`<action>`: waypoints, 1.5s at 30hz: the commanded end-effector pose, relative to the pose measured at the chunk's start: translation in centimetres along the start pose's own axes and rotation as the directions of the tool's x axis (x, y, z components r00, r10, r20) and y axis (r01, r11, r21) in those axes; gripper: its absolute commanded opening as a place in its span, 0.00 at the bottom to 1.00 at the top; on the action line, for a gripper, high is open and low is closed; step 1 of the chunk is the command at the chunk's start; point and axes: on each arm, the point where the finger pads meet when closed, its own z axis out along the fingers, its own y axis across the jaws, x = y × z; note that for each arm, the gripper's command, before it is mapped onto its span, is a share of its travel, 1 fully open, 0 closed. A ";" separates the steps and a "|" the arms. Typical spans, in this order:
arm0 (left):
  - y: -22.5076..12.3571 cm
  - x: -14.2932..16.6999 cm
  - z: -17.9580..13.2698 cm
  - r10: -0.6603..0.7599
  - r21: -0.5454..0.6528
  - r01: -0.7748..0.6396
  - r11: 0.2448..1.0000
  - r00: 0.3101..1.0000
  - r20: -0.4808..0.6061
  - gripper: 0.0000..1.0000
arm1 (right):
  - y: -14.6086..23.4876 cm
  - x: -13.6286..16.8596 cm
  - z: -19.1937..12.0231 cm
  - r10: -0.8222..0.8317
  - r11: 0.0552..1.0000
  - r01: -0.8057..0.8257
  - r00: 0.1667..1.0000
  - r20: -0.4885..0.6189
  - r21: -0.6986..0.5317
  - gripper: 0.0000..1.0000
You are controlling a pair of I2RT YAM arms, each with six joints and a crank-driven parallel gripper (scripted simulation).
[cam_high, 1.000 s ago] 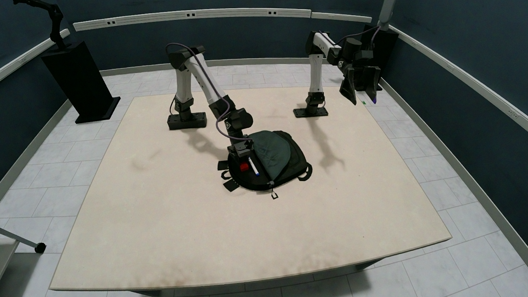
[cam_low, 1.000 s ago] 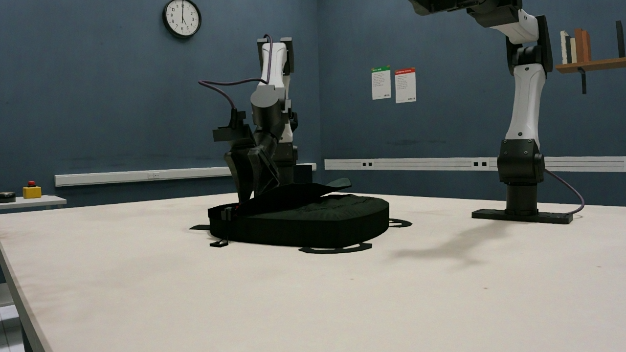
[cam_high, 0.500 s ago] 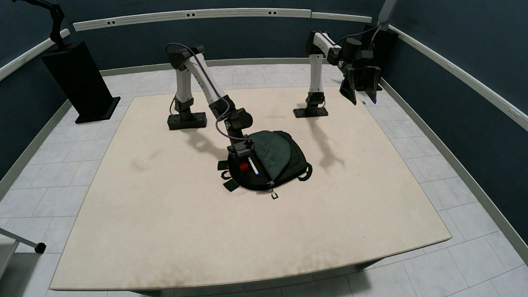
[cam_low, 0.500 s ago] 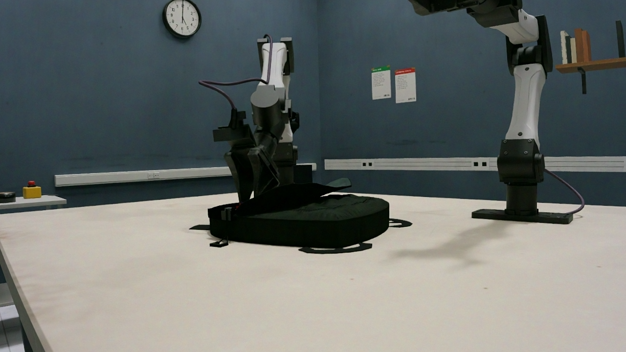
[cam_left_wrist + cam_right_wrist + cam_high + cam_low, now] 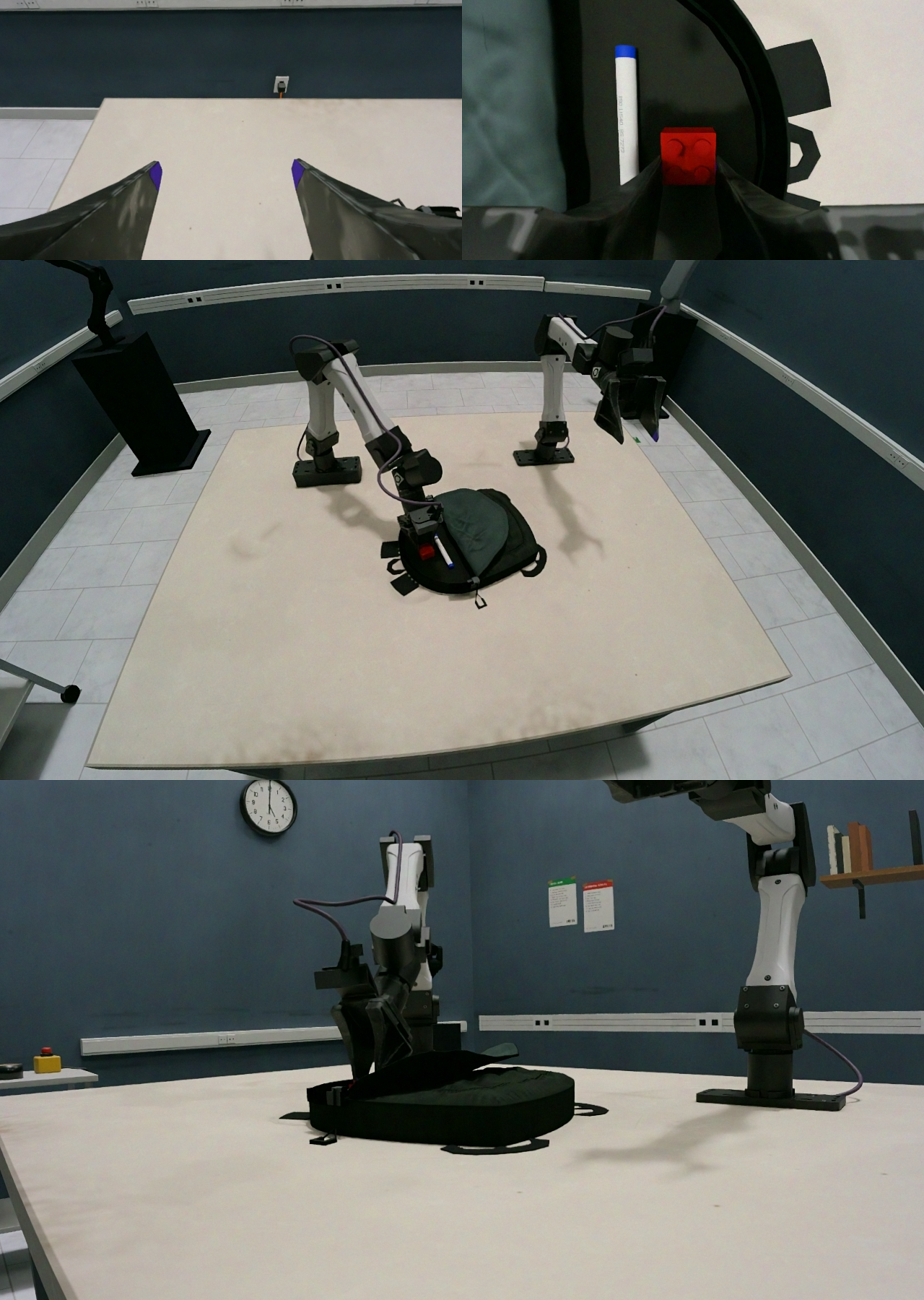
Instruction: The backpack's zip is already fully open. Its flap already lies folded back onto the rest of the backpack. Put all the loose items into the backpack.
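The backpack (image 5: 524, 547) (image 5: 445, 1122) (image 5: 772, 110) lies flat and open, its green-grey flap (image 5: 476, 525) (image 5: 509, 108) folded back. My right gripper (image 5: 369, 1070) (image 5: 689, 159) points down into the open compartment and is shut on a red brick (image 5: 426, 552) (image 5: 689, 155), inside the rim. A white marker with a blue end (image 5: 443, 552) (image 5: 627, 108) lies in the compartment beside the brick, between it and the flap. Whether the brick touches the compartment floor is hard to tell. My left gripper (image 5: 638, 439) (image 5: 227, 163) is open and empty, high up, away from the backpack. No loose item shows outside the backpack.
The backpack lies on the pale table (image 5: 362, 674) (image 5: 581, 1219), in front of the two arm bases (image 5: 326, 471) (image 5: 543, 456). Straps and loops (image 5: 406, 583) (image 5: 801, 79) stick out around it. The raised edge of the folded flap stands close to my right fingers.
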 end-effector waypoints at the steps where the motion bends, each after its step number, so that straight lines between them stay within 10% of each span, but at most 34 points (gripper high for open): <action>1: 0.0 -0.7 -0.1 -0.002 -0.001 0.002 1.000 1.000 0.018 0.90 | -0.2 1.4 -0.6 -0.016 1.000 0.016 0.999 -0.043 0.005 0.27; 36: 0.0 -0.7 -0.1 -0.002 -0.001 0.002 1.000 1.000 0.018 0.90 | 0.3 -1.0 0.1 -0.001 1.000 0.001 1.000 0.015 -0.003 0.27; 45: 0.0 -0.7 -0.1 -0.002 -0.001 0.002 1.000 1.000 0.018 0.90 | 0.3 -1.0 0.1 -0.001 1.000 0.001 1.000 0.015 -0.003 0.42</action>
